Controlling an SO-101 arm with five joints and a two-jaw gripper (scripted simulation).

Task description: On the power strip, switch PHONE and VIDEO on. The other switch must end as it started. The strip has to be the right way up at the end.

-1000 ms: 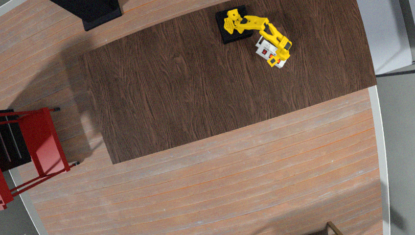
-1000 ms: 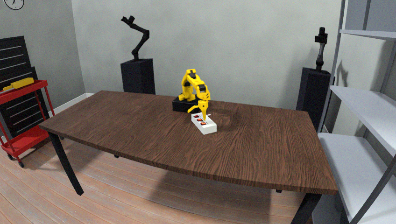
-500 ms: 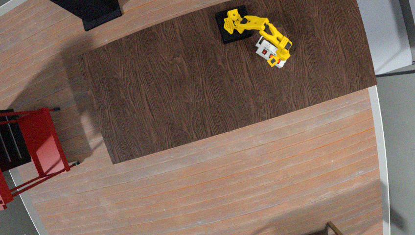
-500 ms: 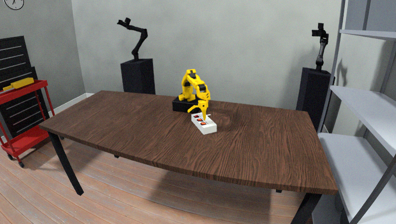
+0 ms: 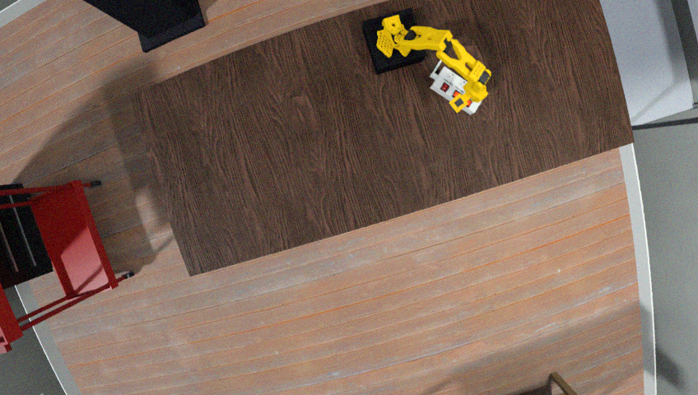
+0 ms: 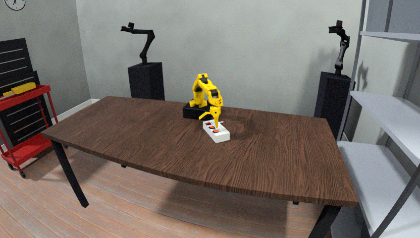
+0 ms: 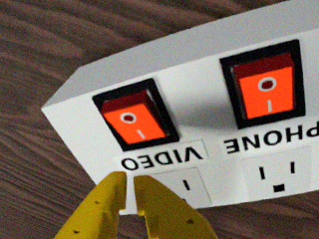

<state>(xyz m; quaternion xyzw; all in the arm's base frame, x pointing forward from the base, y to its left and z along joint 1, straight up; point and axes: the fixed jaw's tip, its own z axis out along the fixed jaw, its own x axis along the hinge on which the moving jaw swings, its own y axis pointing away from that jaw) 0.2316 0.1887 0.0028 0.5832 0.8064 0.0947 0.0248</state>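
A white power strip (image 6: 216, 133) lies right way up on the brown table, just in front of the arm's black base; it also shows in the overhead view (image 5: 453, 89). In the wrist view its VIDEO switch (image 7: 135, 119) and PHONE switch (image 7: 265, 90) both glow bright orange-red. A third switch (image 5: 444, 86) nearer the base looks darker red. My yellow gripper (image 7: 131, 182) is shut and empty, its tips just above the strip's edge by the VIDEO label. It points straight down over the strip's near end (image 6: 216, 125).
The arm's black base (image 6: 194, 112) stands just behind the strip. A red cart (image 6: 22, 120) stands left of the table, grey shelves (image 6: 389, 117) to the right. Two black arms on pedestals (image 6: 145, 79) stand by the back wall.
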